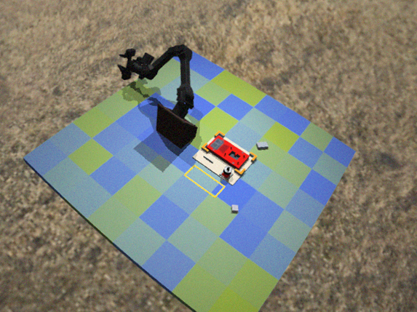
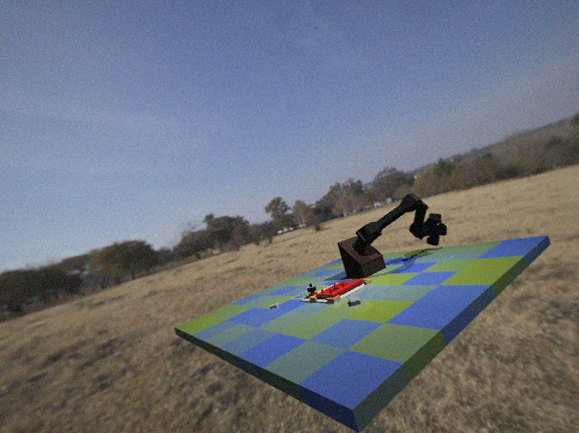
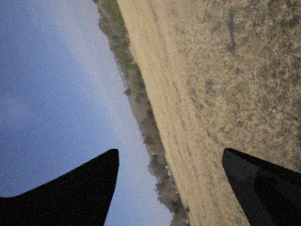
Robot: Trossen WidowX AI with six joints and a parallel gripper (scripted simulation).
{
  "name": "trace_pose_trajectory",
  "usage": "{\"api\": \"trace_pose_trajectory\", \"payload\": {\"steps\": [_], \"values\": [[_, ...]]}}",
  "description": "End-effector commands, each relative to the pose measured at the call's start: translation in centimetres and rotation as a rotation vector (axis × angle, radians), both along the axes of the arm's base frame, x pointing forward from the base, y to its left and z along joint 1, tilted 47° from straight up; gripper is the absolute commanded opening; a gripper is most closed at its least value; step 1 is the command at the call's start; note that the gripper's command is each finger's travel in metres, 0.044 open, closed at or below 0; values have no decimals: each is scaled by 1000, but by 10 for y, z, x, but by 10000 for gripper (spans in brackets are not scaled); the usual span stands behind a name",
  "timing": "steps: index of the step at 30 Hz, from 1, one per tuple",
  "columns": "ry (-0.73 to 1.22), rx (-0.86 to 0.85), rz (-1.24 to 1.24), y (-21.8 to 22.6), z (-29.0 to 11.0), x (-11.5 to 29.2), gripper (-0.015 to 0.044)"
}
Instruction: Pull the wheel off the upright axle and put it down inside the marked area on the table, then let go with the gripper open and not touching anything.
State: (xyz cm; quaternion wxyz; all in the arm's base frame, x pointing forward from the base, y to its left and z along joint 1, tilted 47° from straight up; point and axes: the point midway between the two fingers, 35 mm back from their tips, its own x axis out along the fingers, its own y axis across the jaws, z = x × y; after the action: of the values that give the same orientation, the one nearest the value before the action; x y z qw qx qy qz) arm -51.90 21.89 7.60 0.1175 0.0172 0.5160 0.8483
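The black wheel (image 1: 227,169) (image 2: 311,288) sits on its upright axle at one corner of the cream base board (image 1: 200,157). The axle is mostly hidden by the wheel. The marked area is a yellow outline (image 1: 203,187) on the table beside the board, with nothing inside it. My gripper (image 1: 122,61) (image 3: 171,156) is open and empty. It is raised in the air at the table's far left edge, well away from the wheel, on the other side of the arm's base. The wheel does not show in the wrist view.
A red panel (image 1: 222,153) (image 2: 341,288) lies on the board between orange corner pieces. One small grey block (image 1: 262,145) (image 2: 353,302) lies behind the board and another grey block (image 1: 234,208) (image 2: 274,306) lies near the yellow outline. The dark arm base (image 1: 174,128) (image 2: 360,262) stands left of the board.
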Motion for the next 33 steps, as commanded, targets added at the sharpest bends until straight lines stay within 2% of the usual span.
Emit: {"api": "trace_pose_trajectory", "payload": {"steps": [1, 18, 33], "values": [[-1, 66, -22, 15, 17, 7, 300], [-32, 361, -175, 89, 97, 55, 300], [-51, 566, -475, 172, 199, 149, 300]]}}
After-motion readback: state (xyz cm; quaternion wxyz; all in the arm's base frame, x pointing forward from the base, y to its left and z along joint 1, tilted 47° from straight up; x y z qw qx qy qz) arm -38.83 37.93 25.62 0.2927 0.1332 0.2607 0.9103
